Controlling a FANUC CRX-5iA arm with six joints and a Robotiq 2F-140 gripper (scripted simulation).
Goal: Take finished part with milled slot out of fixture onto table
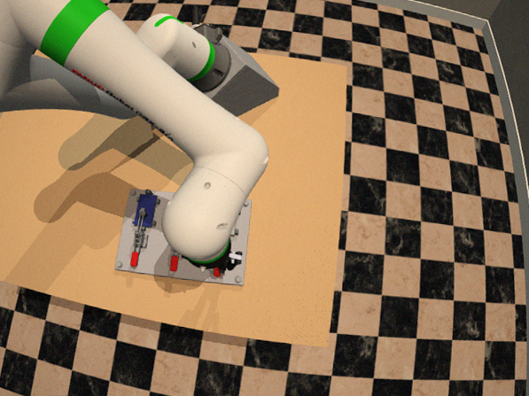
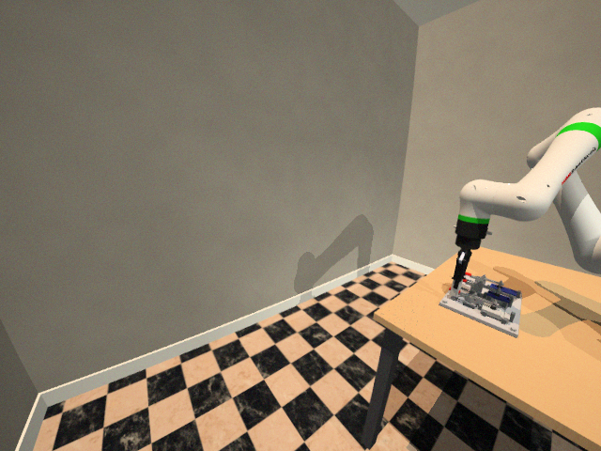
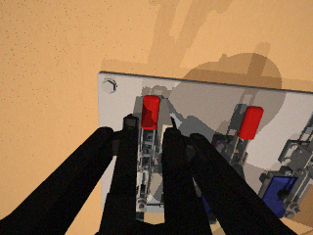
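- The black two-finger gripper (image 3: pixel 152 125) hangs nose-down over the end clamp of the grey metal fixture plate (image 1: pixel 123 254) on the tan wooden worktop (image 1: pixel 285 169).
- The fingers are set narrow, straddling that toggle clamp's red-capped lever (image 3: pixel 151 112), but they aren't pinching anything.
- My take: this step is unlocking that clamp. Stay centred on the lever, swing it along its own arc, and don't bump the neighbouring red-capped lever (image 3: pixel 250 122).
- The finished slotted part is presumably in this clamp's nest. The arm hides it from above, so I can't see the slot.
- One blue rectangular blank (image 1: pixel 146 209) sits in the far nest, looking flat.
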